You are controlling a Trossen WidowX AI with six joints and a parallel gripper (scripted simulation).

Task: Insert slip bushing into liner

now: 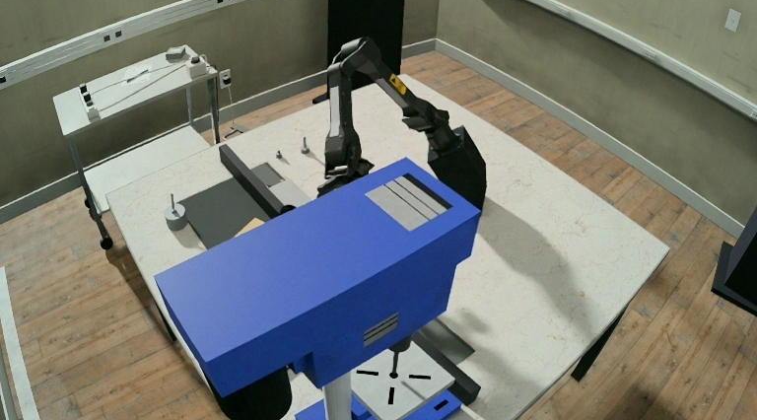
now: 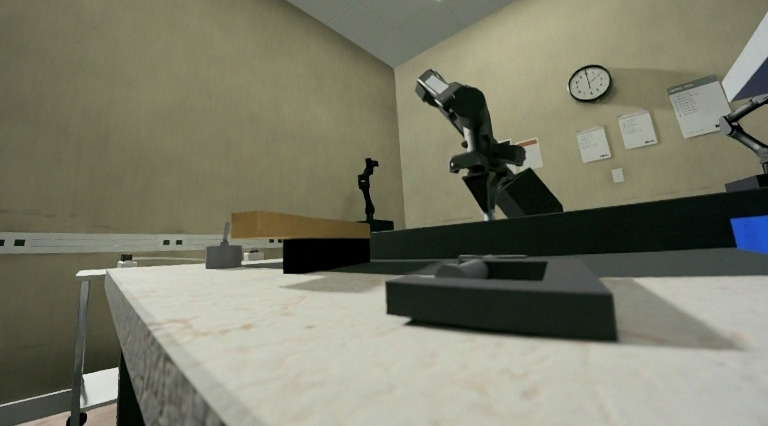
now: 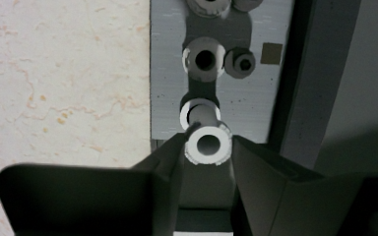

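Observation:
In the wrist view my gripper [image 3: 208, 142] is shut on the slip bushing [image 3: 208, 145], a pale grey ring with a bore, seen end on. It hangs just above the jig's empty liner [image 3: 186, 112], whose white rim shows behind it on the grey sliding plate [image 3: 167, 74]. Further along the plate sits a fitted bushing [image 3: 205, 60] with a dark lock screw [image 3: 241, 63] beside it. In the top view the gripper [image 1: 341, 173] points down behind the blue housing. In the exterior view the gripper [image 2: 488, 212] stands over the long dark rail [image 2: 566, 229].
A big blue drill press head [image 1: 317, 264] hides most of the jig in the top view. A dark bar [image 1: 250, 180], a dark mat [image 1: 217, 209], a small grey post [image 1: 174, 216] and two small pins [image 1: 305, 145] lie on the marble table [image 1: 558, 237]. A dark tray [image 2: 498, 294] and a wooden block [image 2: 297, 225] sit near the exterior camera.

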